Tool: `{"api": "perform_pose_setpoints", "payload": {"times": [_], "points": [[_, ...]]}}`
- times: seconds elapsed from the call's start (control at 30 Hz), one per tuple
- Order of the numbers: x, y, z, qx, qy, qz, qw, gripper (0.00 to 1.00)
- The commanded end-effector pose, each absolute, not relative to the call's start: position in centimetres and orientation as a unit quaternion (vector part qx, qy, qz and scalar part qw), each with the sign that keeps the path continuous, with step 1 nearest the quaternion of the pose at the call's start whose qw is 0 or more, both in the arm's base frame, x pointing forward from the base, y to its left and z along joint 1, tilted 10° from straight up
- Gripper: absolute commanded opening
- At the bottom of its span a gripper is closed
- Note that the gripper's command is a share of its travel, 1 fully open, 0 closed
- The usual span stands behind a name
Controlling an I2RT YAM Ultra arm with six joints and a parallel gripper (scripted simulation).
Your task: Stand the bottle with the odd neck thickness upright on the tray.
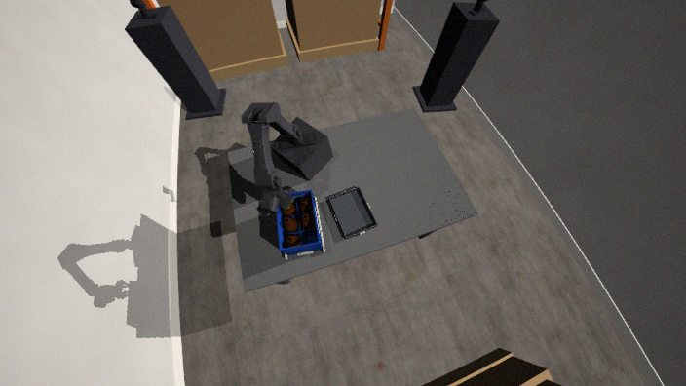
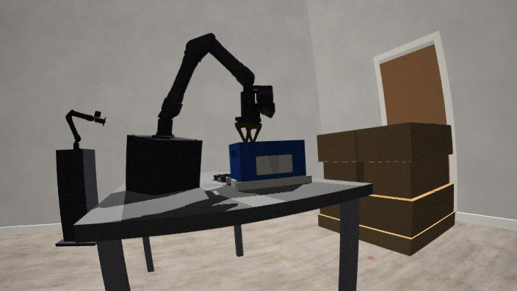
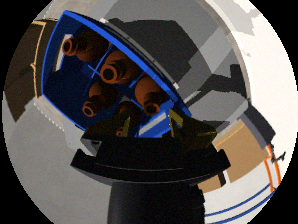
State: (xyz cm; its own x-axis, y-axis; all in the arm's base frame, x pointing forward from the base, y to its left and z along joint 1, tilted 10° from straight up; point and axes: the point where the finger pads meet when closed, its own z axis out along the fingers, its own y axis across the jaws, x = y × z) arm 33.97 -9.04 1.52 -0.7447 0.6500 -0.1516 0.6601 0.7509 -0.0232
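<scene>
Blue crate [image 2: 267, 160] hides bottles [image 1: 290, 223], visible from top.

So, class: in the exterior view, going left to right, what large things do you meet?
Black pillar → black arm pedestal → blue crate with the gripper above it → stacked cardboard boxes.

My arm [image 2: 205, 55] is black. The crate [image 2: 268, 158] is blue with a grey panel; its bottles [image 1: 290, 223] are brown-orange.
</scene>
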Motion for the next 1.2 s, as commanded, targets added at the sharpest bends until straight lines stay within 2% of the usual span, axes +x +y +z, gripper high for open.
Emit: {"api": "perform_pose_setpoints", "payload": {"times": [0.0,0.77,0.87,1.17], "points": [[34.4,-9.5,1.2,0.353,0.932,-0.037,0.077,0.61],[34.3,-9.7,-1.0,0.353,0.932,-0.037,0.071,0.61],[35.0,-9.9,0.2,0.354,0.930,-0.035,0.093,0.61],[34.3,-9.8,-1.0,0.352,0.932,-0.040,0.077,0.61]]}}
